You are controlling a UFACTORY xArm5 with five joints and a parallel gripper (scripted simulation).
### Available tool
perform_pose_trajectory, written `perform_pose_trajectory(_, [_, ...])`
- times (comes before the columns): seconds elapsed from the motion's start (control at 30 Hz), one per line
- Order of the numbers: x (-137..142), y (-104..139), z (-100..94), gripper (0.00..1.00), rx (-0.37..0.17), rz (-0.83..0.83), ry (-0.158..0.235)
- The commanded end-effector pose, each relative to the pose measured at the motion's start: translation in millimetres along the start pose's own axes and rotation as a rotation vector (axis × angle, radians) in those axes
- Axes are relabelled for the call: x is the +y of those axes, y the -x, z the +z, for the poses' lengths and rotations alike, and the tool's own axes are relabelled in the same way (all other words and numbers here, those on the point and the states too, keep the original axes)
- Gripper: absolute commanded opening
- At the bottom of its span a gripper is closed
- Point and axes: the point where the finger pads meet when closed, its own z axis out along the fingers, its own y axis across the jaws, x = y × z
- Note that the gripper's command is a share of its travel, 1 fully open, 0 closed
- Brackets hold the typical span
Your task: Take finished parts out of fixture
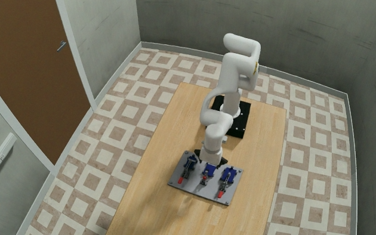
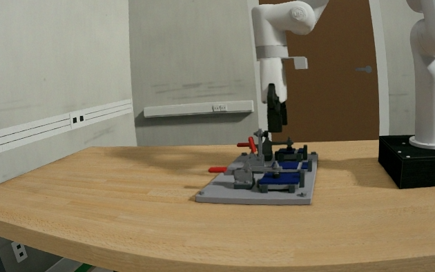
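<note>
A grey fixture plate (image 1: 208, 182) lies on the wooden table and also shows in the side view (image 2: 259, 183). It holds three blue parts, each in its own station with a red-handled toggle clamp: left (image 1: 190, 163), middle (image 1: 209, 170), right (image 1: 229, 175). The middle clamp's handle (image 2: 252, 144) stands raised; the nearest clamp's handle (image 2: 217, 169) lies flat. I cannot tell from here which parts have slots. My gripper (image 2: 275, 129) is open and empty. It hangs just above the middle station, apart from the parts.
The arm's black base block (image 1: 233, 116) stands behind the fixture, also seen at the right of the side view (image 2: 419, 160). Bare table top surrounds the plate on all sides.
</note>
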Motion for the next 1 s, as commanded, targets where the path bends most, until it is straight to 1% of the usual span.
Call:
perform_pose_trajectory(0.0, [0.1,-10.6,-2.0,1.00,-0.006,0.000,0.000])
perform_pose_trajectory(0.33, [0.0,-23.2,-1.9,1.00,-0.006,0.000,0.000])
perform_pose_trajectory(0.7, [0.0,-24.3,-1.2,1.00,-0.006,0.000,0.000])
perform_pose_trajectory(0.83, [0.1,-24.3,2.7,1.00,-0.006,0.000,0.000])
perform_pose_trajectory(0.97, [0.2,-24.2,10.6,1.00,-0.006,0.000,0.000])
